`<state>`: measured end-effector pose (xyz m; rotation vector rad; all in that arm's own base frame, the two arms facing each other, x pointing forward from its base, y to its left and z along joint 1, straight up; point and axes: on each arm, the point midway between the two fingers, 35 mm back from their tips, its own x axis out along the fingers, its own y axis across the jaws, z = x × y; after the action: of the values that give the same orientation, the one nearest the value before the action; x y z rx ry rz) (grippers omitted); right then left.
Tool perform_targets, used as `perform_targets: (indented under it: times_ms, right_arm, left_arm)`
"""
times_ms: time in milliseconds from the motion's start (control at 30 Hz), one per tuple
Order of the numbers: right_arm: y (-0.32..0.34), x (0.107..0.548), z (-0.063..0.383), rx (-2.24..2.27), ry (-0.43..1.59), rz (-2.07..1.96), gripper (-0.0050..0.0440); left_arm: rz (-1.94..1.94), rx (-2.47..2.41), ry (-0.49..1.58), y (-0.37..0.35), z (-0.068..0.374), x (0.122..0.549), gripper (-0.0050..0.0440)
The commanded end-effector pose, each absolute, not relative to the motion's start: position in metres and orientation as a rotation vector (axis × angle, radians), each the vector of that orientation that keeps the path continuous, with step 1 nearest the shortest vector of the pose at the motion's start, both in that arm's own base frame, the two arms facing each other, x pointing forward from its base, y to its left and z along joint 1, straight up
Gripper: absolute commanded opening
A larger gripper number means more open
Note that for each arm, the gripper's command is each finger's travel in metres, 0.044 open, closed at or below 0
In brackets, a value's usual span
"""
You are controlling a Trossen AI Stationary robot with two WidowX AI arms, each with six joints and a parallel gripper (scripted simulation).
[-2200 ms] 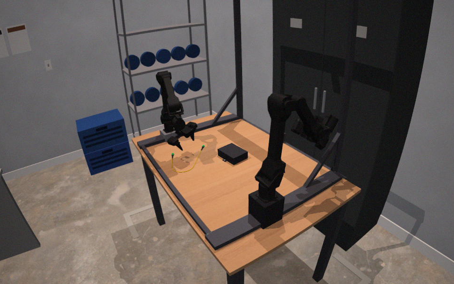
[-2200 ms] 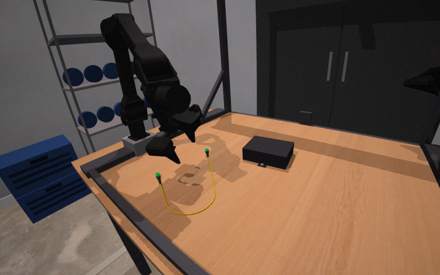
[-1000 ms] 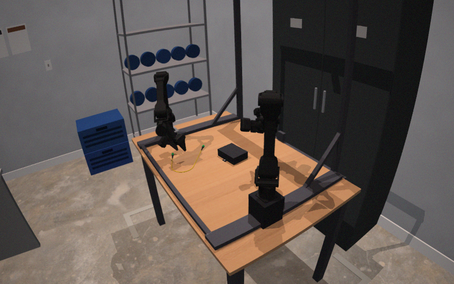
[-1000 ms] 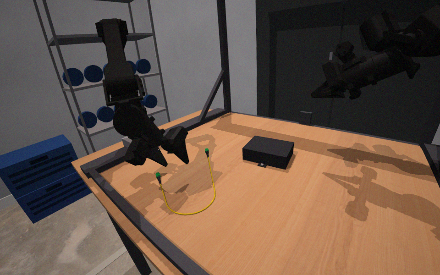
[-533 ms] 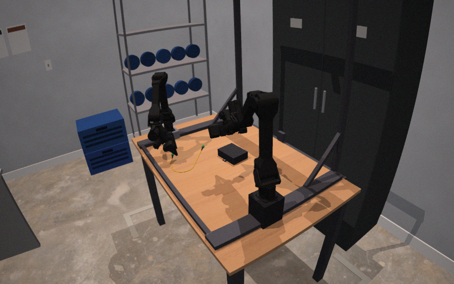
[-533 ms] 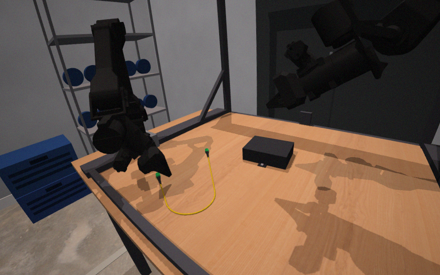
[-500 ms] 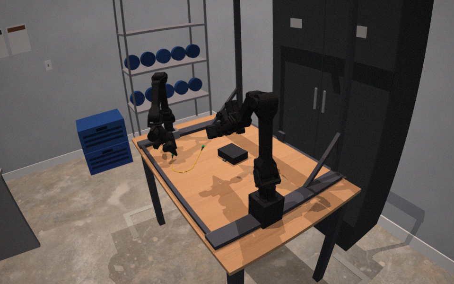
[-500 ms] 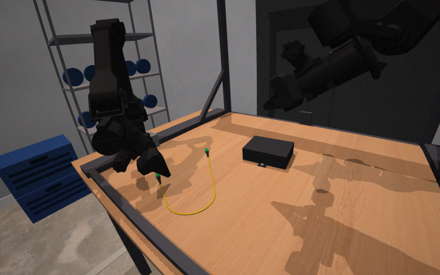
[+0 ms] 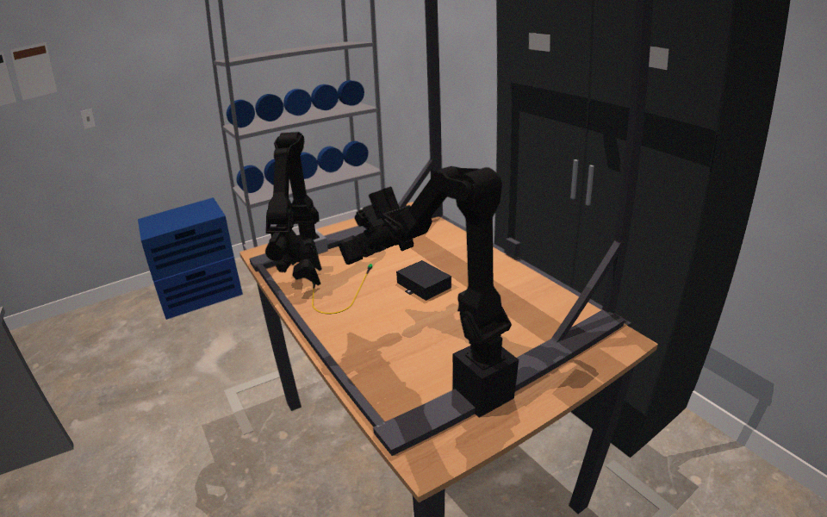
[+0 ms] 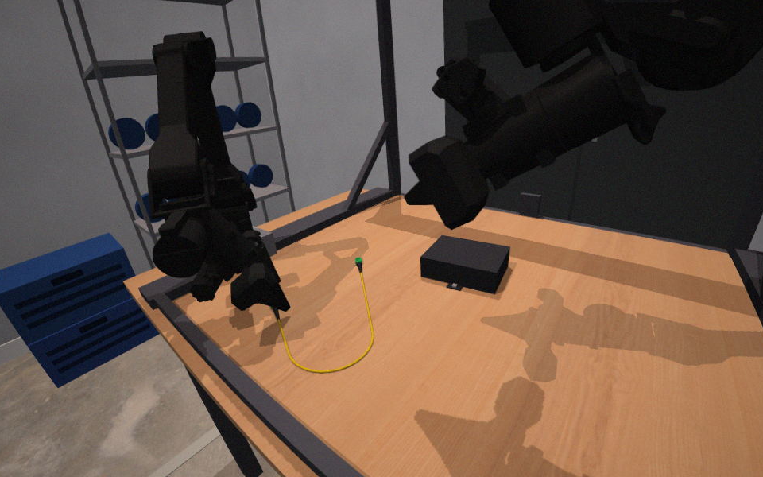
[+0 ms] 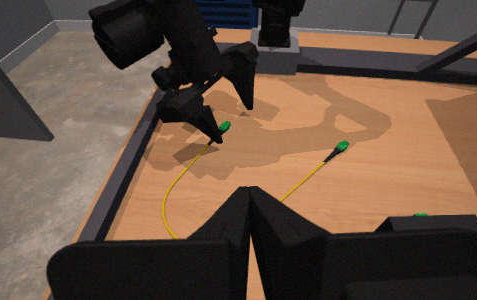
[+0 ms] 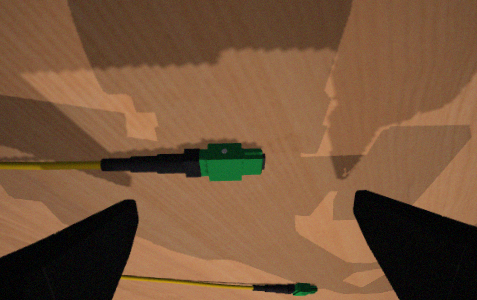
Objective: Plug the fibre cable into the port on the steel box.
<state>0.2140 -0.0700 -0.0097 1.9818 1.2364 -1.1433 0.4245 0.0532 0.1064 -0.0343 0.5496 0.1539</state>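
A yellow fibre cable lies in a loop on the wooden table. It has a green plug at each end. One plug lies on the table between the wide-open fingers of my right gripper, which is low over it and apart from it. The other plug lies free towards the dark steel box. My left gripper is shut and empty, in the air above the box.
A small port tab sticks out of the box's front face. A dark rail runs along the table's edges. A blue drawer cabinet, a shelf rack and a tall dark cupboard stand around the table.
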Motion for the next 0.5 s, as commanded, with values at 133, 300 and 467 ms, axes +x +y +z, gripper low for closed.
perform_targets:
  times_ms: [133, 300, 467]
  right_arm:
    - [-0.072, 0.217, -0.006, 1.983, 1.222, -1.131, 0.044]
    - [-0.068, 0.218, -0.006, 1.968, 1.213, -1.14, 0.044]
    - [-0.052, 0.232, -0.004, 1.921, 1.173, -1.153, 0.044]
  left_arm:
    - [0.152, -0.044, 0.533, 0.06, 0.113, 0.427, -0.005]
    - [0.139, -0.036, 0.544, 0.059, 0.11, 0.429, -0.005]
    - [0.011, 0.013, 0.567, 0.056, 0.108, 0.431, -0.005]
